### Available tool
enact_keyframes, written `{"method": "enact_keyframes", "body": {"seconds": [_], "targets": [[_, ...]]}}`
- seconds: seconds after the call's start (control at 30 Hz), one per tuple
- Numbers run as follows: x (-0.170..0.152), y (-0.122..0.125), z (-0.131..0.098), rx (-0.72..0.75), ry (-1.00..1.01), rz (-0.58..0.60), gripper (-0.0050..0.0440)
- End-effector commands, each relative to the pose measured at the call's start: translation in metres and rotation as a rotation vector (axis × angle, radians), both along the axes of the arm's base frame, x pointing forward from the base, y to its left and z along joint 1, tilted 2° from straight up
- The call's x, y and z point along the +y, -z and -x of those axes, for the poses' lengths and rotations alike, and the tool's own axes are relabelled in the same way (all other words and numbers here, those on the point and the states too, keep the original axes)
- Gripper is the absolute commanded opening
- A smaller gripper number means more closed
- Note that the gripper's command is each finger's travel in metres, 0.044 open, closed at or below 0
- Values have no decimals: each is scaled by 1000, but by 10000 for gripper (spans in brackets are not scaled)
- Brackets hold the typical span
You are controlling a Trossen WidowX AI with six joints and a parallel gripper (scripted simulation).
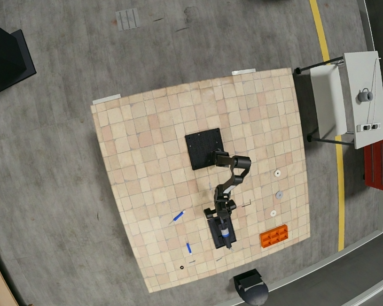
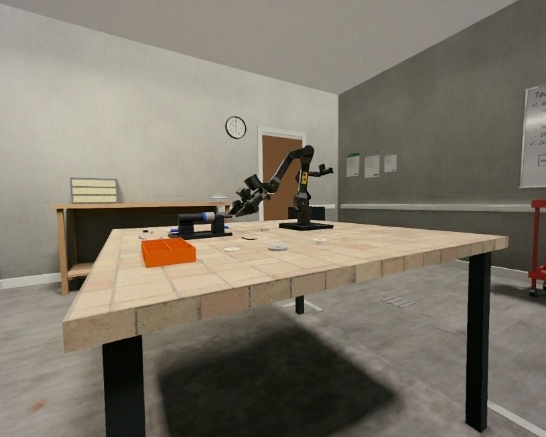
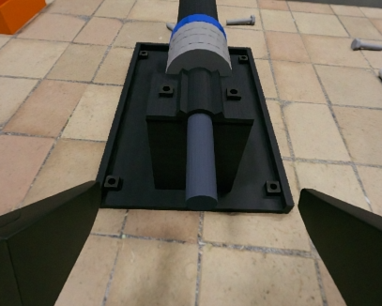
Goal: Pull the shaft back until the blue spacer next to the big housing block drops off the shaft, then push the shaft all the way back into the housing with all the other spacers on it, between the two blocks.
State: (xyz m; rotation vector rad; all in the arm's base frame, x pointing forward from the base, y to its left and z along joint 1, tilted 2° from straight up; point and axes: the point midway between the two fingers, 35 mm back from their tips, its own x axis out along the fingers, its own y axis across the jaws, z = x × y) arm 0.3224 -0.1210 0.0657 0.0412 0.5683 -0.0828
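Observation:
The fixture's black base plate [image 3: 128,141] [image 1: 214,237] [image 2: 193,234] lies on the tiled table. A grey shaft [image 3: 200,155] sticks out of the small block [image 3: 165,141] toward me. Behind the block, several grey spacers [image 3: 198,49] [image 2: 210,217] sit on the shaft. A blue spacer [image 3: 198,20] [image 1: 224,235] [image 2: 204,217] sits beyond them, against the big housing block [image 3: 197,6] [image 2: 188,219]. My gripper [image 3: 201,193] [image 1: 220,215] [image 2: 233,210] is open and empty. It hovers just off the shaft's free end, with one finger on each side and touching nothing.
An orange tray [image 1: 274,235] [image 2: 167,251] [image 3: 6,14] stands to the right of the fixture. Three washers [image 1: 277,173] [image 1: 279,195] [image 1: 273,213] lie beyond it. Two blue-handled tools [image 1: 178,216] [image 1: 188,248] and loose bolts [image 3: 240,21] [image 3: 367,44] lie around the fixture.

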Motion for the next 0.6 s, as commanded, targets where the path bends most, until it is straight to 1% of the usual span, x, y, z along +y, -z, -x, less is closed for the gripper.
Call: {"method": "enact_keyframes", "body": {"seconds": [0.0,0.3,0.57], "targets": [[-3,-9,-13,-33,2,15,440],[-4,-1,-26,-34,2,15,440],[-4,2,-31,-34,3,15,440]]}}
